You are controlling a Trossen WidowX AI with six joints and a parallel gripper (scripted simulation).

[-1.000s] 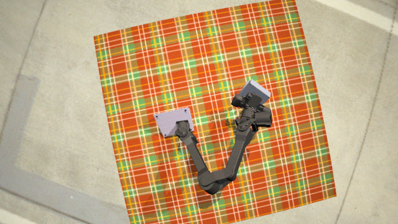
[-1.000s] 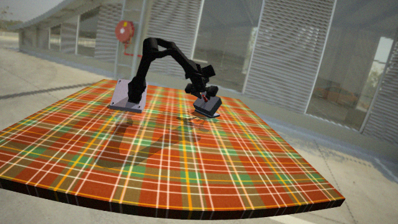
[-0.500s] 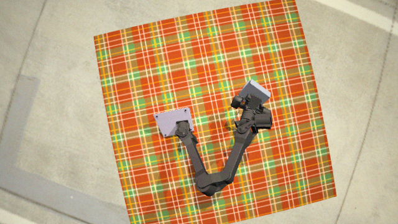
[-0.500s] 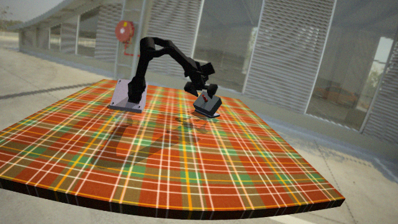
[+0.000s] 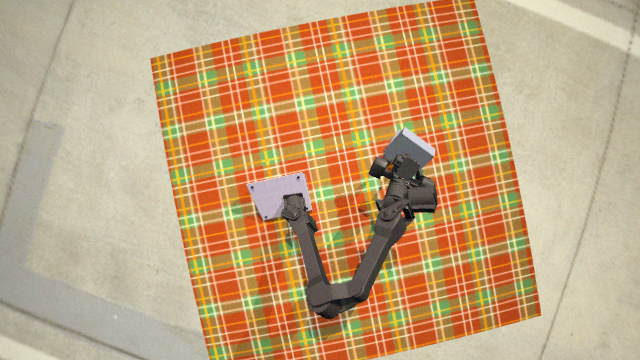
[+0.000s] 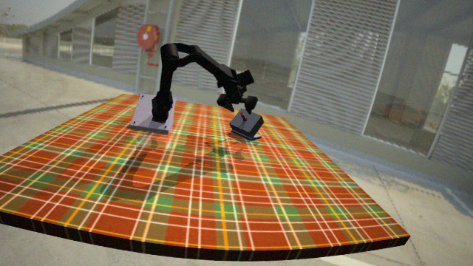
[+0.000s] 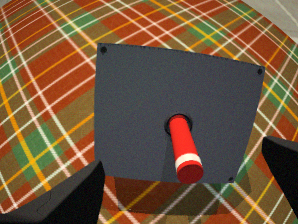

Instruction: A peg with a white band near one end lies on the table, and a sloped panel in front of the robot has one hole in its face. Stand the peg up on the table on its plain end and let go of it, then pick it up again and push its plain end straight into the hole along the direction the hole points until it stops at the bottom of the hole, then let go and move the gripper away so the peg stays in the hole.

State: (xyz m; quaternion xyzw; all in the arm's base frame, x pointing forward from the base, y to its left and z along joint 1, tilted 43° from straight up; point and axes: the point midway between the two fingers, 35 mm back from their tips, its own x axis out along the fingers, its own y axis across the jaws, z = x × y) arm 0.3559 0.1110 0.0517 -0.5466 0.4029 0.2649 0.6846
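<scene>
The red peg [image 7: 183, 140] [image 6: 243, 117] stands in the hole [image 7: 167, 126] of the dark sloped panel [image 7: 130, 100] [image 6: 255, 122] [image 5: 410, 146]. Its end with the white band [image 7: 188, 159] points outward, toward the wrist camera; its other end is hidden inside the hole. How deep it sits cannot be seen. My gripper [image 7: 187, 158] [image 6: 241, 111] is wide open and empty. Its fingers stand apart on either side of the peg in the wrist view, touching neither peg nor panel. In the top view the arm hides the peg.
The arm's pale base plate [image 5: 270, 197] [image 6: 142, 111] lies to the left of the panel on the plaid table top [image 5: 225, 125] [image 6: 185, 222]. The panel's tilted block casts a shadow on the table beside its lower edge in the wrist view.
</scene>
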